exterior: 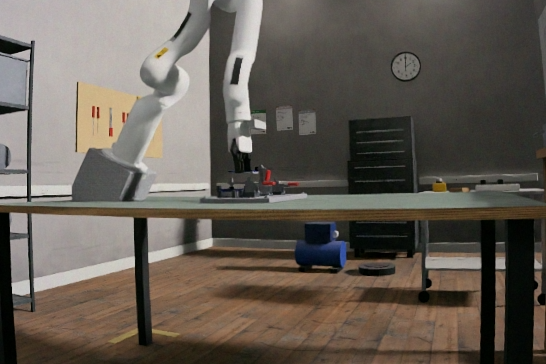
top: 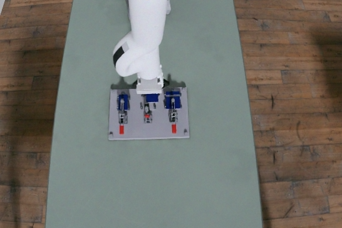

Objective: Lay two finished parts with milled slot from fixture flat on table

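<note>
A grey fixture plate (top: pixel 148 115) lies on the green mat and also shows in the side view (exterior: pixel 252 197). It carries three toggle clamps in a row. A blue part (top: pixel 123 102) sits under the left clamp and another blue part (top: pixel 173 99) under the right clamp; their red handles (top: pixel 121 129) (top: pixel 173 128) lie flat. The middle clamp's red handle (top: pixel 146 116) (exterior: pixel 267 175) stands up. My gripper (exterior: pixel 241 164) points straight down over the middle station and is shut on the middle blue part (top: pixel 152 97). The wrist hides most of that part from above. Slots are too small to tell.
The robot base (exterior: pixel 112 176) stands at the far end of the table. The mat's edges run left and right of the fixture. A blue compressor (exterior: pixel 320 249) and a tool cabinet (exterior: pixel 382 179) stand on the floor beyond the table.
</note>
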Robot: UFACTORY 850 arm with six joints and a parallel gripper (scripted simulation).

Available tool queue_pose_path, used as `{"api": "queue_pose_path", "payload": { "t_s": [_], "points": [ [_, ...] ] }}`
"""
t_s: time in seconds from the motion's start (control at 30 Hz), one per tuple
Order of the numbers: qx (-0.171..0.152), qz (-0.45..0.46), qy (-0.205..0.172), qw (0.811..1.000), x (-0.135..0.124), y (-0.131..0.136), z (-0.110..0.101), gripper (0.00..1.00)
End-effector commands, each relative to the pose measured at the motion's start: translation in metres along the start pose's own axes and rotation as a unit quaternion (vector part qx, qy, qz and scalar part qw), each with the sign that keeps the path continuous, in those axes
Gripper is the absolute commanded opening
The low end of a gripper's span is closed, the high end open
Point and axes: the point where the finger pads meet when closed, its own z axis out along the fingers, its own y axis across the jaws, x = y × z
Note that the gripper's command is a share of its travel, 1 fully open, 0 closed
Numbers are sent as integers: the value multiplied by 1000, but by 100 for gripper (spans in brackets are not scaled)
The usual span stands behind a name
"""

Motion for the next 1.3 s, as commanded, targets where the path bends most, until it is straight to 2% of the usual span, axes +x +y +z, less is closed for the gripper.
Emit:
{"api": "queue_pose_path", "payload": {
  "t_s": [0.0, 0.3, 0.37, 1.27],
  "points": [
    [-2, 0, 2, 1000, 1, -13, 0, 0],
    [-2, 0, 2, 1000, 1, -45, 0, 0],
    [-2, 0, 2, 1000, 1, -45, 0, 0],
    [-2, 0, 2, 1000, 1, -149, 0, 0]
  ]
}}
